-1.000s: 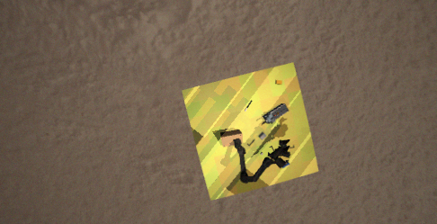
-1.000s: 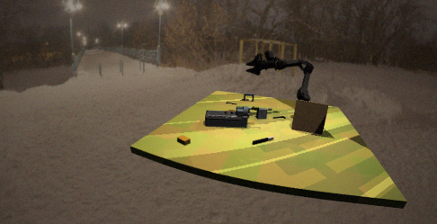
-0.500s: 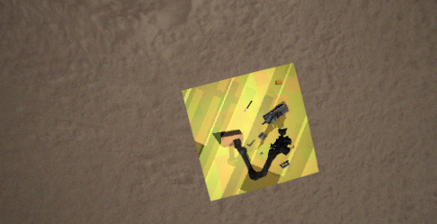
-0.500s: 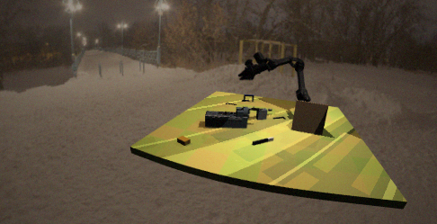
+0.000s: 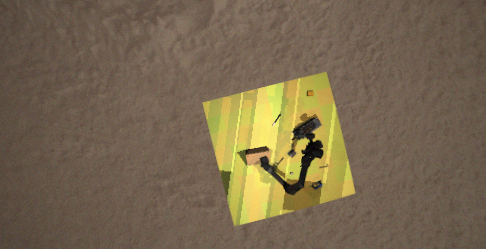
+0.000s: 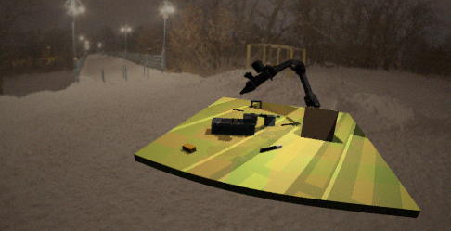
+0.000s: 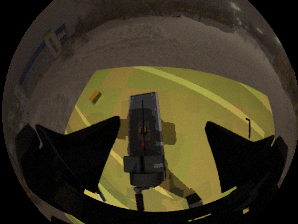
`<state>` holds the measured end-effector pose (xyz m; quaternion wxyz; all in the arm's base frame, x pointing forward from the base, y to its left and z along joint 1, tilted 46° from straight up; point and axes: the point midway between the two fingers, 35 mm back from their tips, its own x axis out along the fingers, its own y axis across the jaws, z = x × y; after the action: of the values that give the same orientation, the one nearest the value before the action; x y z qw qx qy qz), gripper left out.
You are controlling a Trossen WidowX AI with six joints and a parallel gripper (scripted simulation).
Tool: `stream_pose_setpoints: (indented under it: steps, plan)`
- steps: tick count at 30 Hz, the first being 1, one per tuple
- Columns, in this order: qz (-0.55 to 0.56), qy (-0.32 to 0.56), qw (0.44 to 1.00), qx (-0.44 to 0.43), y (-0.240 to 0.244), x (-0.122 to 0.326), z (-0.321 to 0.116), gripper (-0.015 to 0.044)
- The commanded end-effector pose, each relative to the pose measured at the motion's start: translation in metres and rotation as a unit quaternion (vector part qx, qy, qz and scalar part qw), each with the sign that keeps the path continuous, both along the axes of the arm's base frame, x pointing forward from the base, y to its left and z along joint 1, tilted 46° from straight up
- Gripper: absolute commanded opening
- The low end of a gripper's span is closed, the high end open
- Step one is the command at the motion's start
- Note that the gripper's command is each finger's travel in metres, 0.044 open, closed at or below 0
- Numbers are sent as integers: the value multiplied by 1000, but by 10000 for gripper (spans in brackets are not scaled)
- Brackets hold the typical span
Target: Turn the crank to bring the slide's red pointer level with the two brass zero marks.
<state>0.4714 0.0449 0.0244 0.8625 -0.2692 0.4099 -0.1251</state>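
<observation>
The machine (image 5: 307,127) (image 6: 233,127) (image 7: 152,107) is a long dark box with a slot along its top. In the wrist view, the small red pointer (image 7: 143,144) is in the slot, below the orange-brown brass marks (image 7: 143,130) and not level with them. A raised block (image 7: 145,164) crosses the near end, with a dark rod (image 7: 139,201) beyond it. The rod looks like part of the crank; its handle cannot be made out clearly. My gripper (image 6: 243,91) (image 7: 165,123) is open and empty, held above the machine, its fingers on either side of it in the wrist view.
A dark cube (image 5: 291,153) (image 6: 270,121) (image 7: 193,199) is near the crank end. A brown upright panel (image 5: 257,156) (image 6: 318,124) is by the arm's base. An orange block (image 5: 310,93) (image 6: 188,147) (image 7: 95,97) and a black stick (image 5: 276,119) (image 6: 271,148) lie apart.
</observation>
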Motion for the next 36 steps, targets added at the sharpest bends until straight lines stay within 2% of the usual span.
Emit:
stream_pose_setpoints:
  steps: [1, 9, 17, 36]
  plan:
    - [0, 28, 999, -37, 4, 1, -24, 440]
    - [2, 63, 995, -82, 9, -1, -58, 440]
    - [2, 63, 995, -83, -34, -12, -102, 440]
    - [2, 63, 995, -83, -35, -12, -103, 440]
